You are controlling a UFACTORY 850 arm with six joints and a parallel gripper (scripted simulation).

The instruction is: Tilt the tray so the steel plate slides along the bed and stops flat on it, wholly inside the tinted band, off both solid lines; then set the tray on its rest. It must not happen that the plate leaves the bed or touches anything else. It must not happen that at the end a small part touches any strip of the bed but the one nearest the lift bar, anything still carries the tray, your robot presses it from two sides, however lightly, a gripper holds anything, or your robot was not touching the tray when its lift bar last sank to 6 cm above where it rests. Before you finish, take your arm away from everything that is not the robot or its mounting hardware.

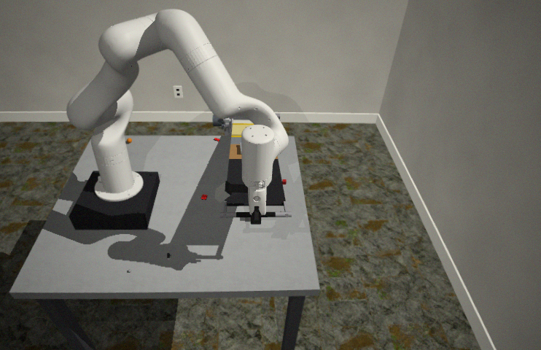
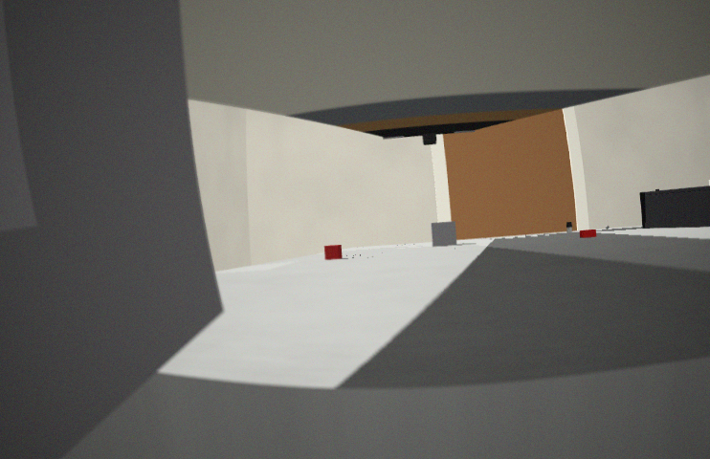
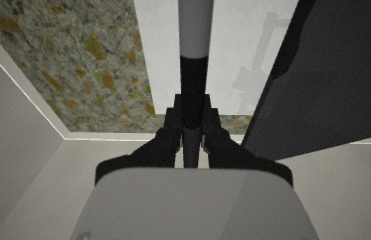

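Top view: the arm (image 1: 205, 70) reaches from its black base block (image 1: 147, 206) across the grey worktop (image 1: 163, 272) to the tray (image 1: 279, 194) at the right edge. The tray's near end carries a pale handle bar (image 1: 279, 214), and the pincer (image 1: 255, 217) sits on that bar at its middle. Most of the dark bed is hidden behind the wrist; beyond it a brown strip (image 1: 235, 152) and a yellow strip (image 1: 238, 130) show at the far end. The steel plate cannot be made out here. Red blocks (image 1: 203, 197) lie on the worktop left of the tray.

Wrist view: this alone shows the grip. The black fingers are closed narrowly on a dark section of the bar (image 3: 194, 95), which turns pale further out. The tray's dark side (image 3: 323, 80) stands to the right, with worktop and floor visible below.

Exterior view: taken from inside the tray, low along the bed (image 2: 312, 318). Here the plate (image 2: 443, 233) appears, a small grey square resting far down the bed, in front of a brown surface (image 2: 507, 178). The pincer is not identifiable in this view, so the plate's offset from it cannot be judged beyond lying along the bed, apart from the gripped bar.
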